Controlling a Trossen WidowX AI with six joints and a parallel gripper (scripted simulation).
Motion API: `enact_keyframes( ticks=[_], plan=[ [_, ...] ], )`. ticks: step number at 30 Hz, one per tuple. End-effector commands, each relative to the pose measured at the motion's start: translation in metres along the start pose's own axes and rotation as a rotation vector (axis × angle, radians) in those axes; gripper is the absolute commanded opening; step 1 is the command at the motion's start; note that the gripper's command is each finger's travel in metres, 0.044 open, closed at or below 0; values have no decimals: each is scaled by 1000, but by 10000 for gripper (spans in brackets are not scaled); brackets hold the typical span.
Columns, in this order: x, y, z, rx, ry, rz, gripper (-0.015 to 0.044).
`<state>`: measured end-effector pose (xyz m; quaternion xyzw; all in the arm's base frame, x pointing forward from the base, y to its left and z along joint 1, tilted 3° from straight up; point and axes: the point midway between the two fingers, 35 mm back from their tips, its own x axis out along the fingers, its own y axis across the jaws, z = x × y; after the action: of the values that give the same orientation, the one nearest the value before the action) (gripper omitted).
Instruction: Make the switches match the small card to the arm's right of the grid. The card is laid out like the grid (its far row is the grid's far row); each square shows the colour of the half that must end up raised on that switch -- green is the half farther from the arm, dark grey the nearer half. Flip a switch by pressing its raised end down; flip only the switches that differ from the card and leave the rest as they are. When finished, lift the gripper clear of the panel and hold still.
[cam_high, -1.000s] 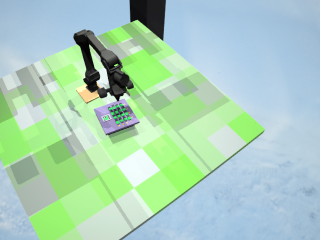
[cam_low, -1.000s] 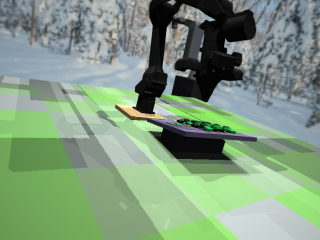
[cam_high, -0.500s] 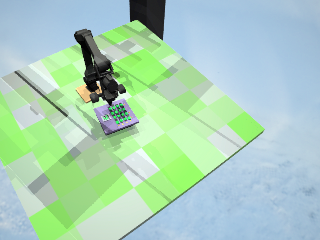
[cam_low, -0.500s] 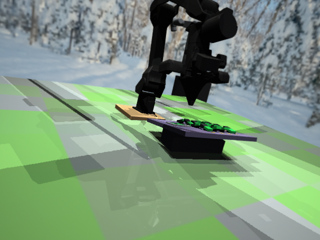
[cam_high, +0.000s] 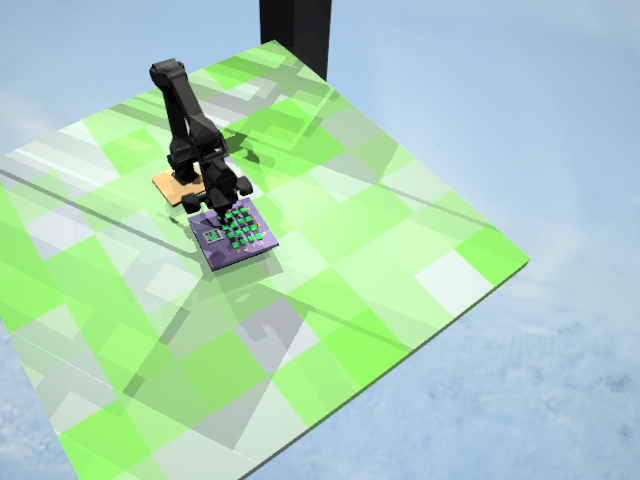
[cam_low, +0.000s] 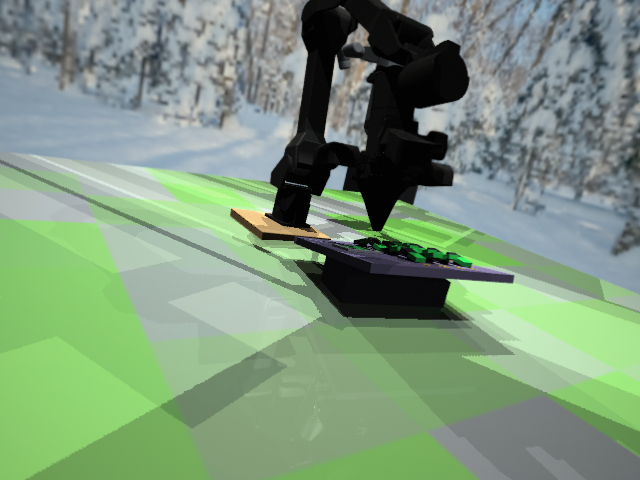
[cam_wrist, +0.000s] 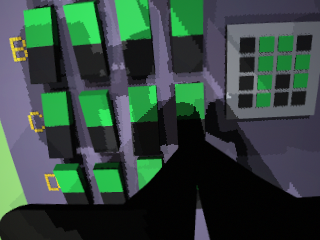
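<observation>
We see bright light on the glossy green-and-white checkered tabletop (cam_high: 372, 217) (cam_low: 129, 413); dark shadows streak it; the snowy forest backdrop looks blurred.

The panel (cam_high: 206, 255) (cam_low: 439, 273) (cam_wrist: 215, 65) is purple. Each visible switch is green on one half and dark grey on the other; the letters (cam_wrist: 18, 49) B, C and D are yellow. The card (cam_high: 212, 236) (cam_wrist: 232, 70) has a pale grey ground with a four-by-four pattern of green and dark squares. The tabletop (cam_high: 361, 284) (cam_low: 129, 413) is patchworked in greens, whites and greys. The arm (cam_high: 193, 105) (cam_low: 315, 93) is black; its base plate (cam_high: 166, 187) (cam_low: 248, 221) is tan.
</observation>
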<state>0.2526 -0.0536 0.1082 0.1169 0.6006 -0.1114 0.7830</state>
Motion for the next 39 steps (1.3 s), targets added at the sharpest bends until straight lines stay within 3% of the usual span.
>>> enact_keyframes(
  ticks=[1, 39],
  plan=[
    [7, 0, -2, -2, 6, 2, 0],
    [13, 0, -2, -2, 6, 2, 0]
  ],
)
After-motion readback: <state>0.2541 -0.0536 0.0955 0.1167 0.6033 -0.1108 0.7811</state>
